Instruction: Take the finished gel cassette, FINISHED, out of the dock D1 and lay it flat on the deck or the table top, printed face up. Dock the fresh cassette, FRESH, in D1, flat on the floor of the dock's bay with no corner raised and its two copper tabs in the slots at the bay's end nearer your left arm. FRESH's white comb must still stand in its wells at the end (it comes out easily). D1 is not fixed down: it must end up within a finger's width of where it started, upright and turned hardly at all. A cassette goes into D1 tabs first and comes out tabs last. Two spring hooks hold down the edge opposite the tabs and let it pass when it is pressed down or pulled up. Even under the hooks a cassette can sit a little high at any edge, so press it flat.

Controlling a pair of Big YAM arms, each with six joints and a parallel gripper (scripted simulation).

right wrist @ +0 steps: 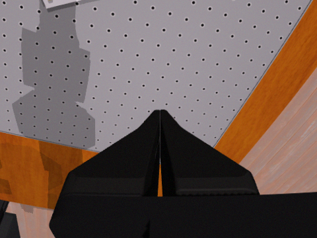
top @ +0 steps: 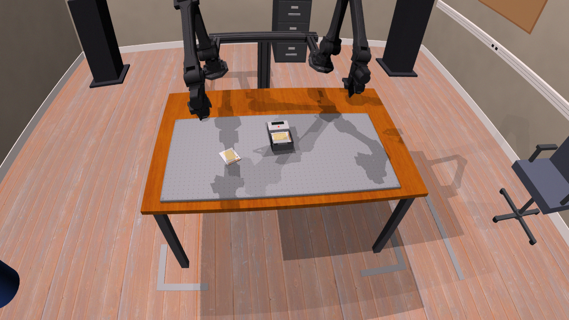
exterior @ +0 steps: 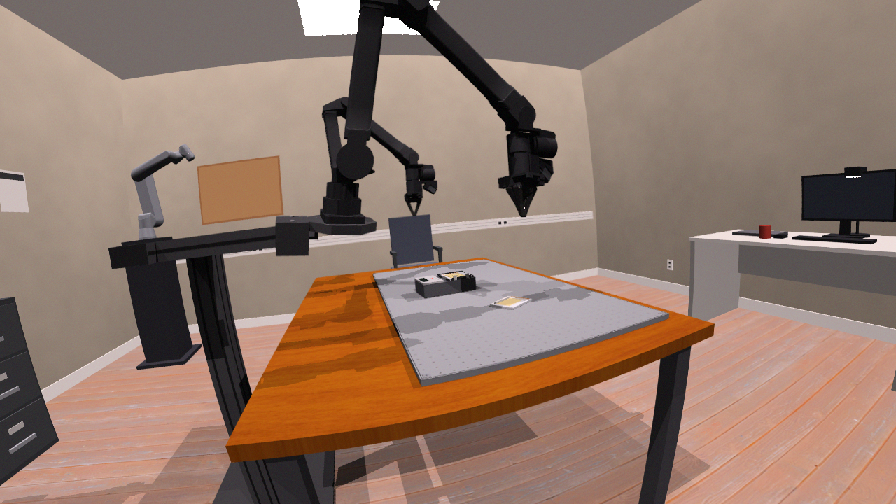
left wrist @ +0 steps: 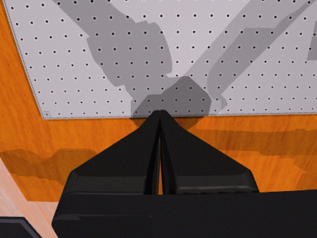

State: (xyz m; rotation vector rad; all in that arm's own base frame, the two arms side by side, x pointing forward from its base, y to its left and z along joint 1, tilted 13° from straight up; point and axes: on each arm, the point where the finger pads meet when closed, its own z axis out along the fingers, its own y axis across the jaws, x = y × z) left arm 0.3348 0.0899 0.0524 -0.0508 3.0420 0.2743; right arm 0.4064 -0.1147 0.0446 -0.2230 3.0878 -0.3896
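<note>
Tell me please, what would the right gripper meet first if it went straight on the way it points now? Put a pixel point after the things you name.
Probably the grey perforated deck [top: 190, 171] [exterior: 501, 338] [left wrist: 198, 26] [right wrist: 195, 82], below the right gripper [top: 202, 118] [exterior: 523, 213] [right wrist: 160, 119]; its depth and landing spot are unclear.

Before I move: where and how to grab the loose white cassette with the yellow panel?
Probably two opposite side edges, right hand from above, turned to match: the cassette is thin, flat and askew on the grey perforated board.

Red mug [exterior: 764, 232] — dark monitor [exterior: 848, 197].
</note>
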